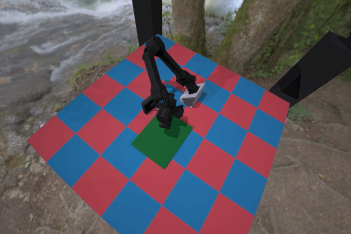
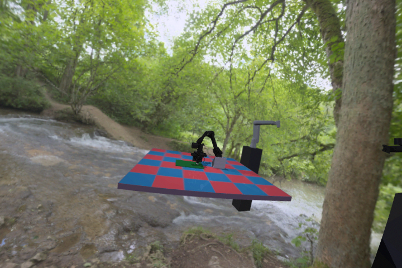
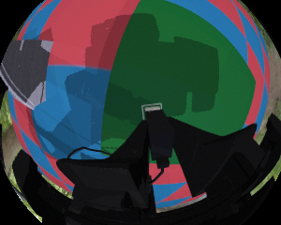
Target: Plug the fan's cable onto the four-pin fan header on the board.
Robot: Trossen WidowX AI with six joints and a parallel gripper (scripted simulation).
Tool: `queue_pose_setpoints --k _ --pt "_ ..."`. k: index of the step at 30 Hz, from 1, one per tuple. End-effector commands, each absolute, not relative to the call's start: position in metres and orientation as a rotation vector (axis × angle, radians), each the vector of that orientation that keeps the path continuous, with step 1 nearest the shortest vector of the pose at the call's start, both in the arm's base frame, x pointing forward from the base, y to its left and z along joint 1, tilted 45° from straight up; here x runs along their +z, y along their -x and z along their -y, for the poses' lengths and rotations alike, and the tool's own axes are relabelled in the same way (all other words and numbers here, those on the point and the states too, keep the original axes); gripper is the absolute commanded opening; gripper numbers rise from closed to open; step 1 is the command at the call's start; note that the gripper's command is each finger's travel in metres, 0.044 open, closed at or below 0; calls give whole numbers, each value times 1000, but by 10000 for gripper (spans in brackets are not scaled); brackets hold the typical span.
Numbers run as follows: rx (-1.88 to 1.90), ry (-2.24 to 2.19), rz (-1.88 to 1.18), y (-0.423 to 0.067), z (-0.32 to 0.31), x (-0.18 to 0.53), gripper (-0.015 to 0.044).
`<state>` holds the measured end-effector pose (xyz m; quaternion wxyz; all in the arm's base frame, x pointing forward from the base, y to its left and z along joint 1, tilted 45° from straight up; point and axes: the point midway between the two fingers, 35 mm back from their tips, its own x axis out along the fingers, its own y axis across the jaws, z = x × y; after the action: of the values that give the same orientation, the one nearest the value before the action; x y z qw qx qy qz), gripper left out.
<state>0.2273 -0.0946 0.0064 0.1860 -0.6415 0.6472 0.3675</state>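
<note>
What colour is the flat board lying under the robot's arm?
Dark green board, seen best from the top view.

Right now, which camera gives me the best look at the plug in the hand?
The wrist view: the plug fills the middle, pinched in the hand above the green board, its cable looping away. In the top view the hand hides the plug. The exterior view is too distant to show it.

No text, label, brand, number or sign can be read anywhere.
</note>
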Motion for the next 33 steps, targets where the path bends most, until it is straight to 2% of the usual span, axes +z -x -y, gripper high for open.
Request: queue_pose_setpoints --k 1,6,16,25,29,33 --pt "1035 1804 -1831 -226 98 4 0" --pt "1035 1805 -1832 -226 100 2 0" --pt "1034 1807 -1823 -227 96 5 260" --pt "1037 1803 -1829 -233 58 43 260" --pt "1038 1803 -1827 -233 56 42 260" --pt "1049 1798 -1810 -229 16 7 260"
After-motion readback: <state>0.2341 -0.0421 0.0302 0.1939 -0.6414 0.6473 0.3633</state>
